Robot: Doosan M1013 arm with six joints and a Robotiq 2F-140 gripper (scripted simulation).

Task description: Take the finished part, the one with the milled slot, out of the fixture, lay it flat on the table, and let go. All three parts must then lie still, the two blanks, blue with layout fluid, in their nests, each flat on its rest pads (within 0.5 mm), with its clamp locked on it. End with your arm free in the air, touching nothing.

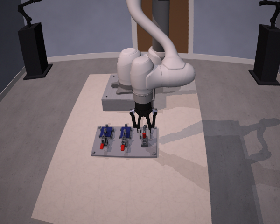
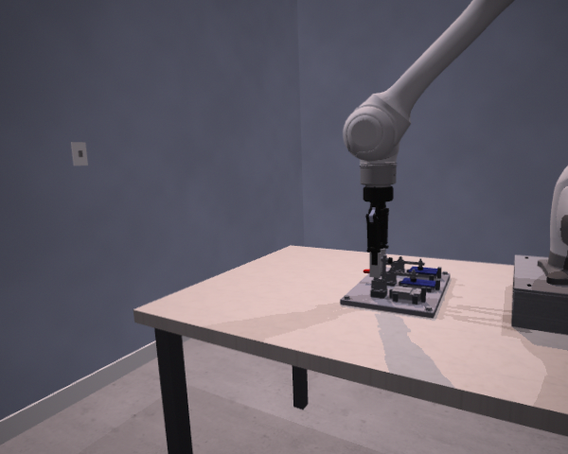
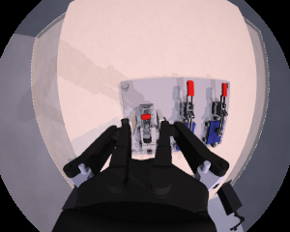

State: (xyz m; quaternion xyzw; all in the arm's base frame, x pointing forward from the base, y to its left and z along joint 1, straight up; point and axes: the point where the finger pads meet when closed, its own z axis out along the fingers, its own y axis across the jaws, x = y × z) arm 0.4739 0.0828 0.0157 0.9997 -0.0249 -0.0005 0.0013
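The finished part (image 1: 148, 133) (image 2: 405, 291), light grey, lies in the right-hand nest in the top view; its slot cannot be made out. Its clamp shows a red handle grip (image 1: 144, 135) (image 3: 146, 117) standing up. My gripper (image 1: 143, 131) (image 3: 146, 115) is partly open, pointing down, with one finger on each side of that clamp and gaps beside it. Two blue blanks (image 1: 108, 133) (image 1: 128, 131) (image 3: 213, 132) lie in the other nests, clamp arms over them. Their clamps' red handles (image 1: 101, 146) (image 1: 122, 147) (image 3: 190, 88) (image 3: 224, 90) point to the plate's front. Exact seating cannot be told.
The grey fixture plate (image 1: 135, 151) (image 2: 360, 299) (image 3: 159, 87) has bolts at its corners and lies on the pale table (image 1: 125, 188) (image 2: 255, 298). The arm's grey base block (image 1: 117, 104) (image 2: 539, 307) stands behind the plate. Arm shadows fall across the table on the right in the top view.
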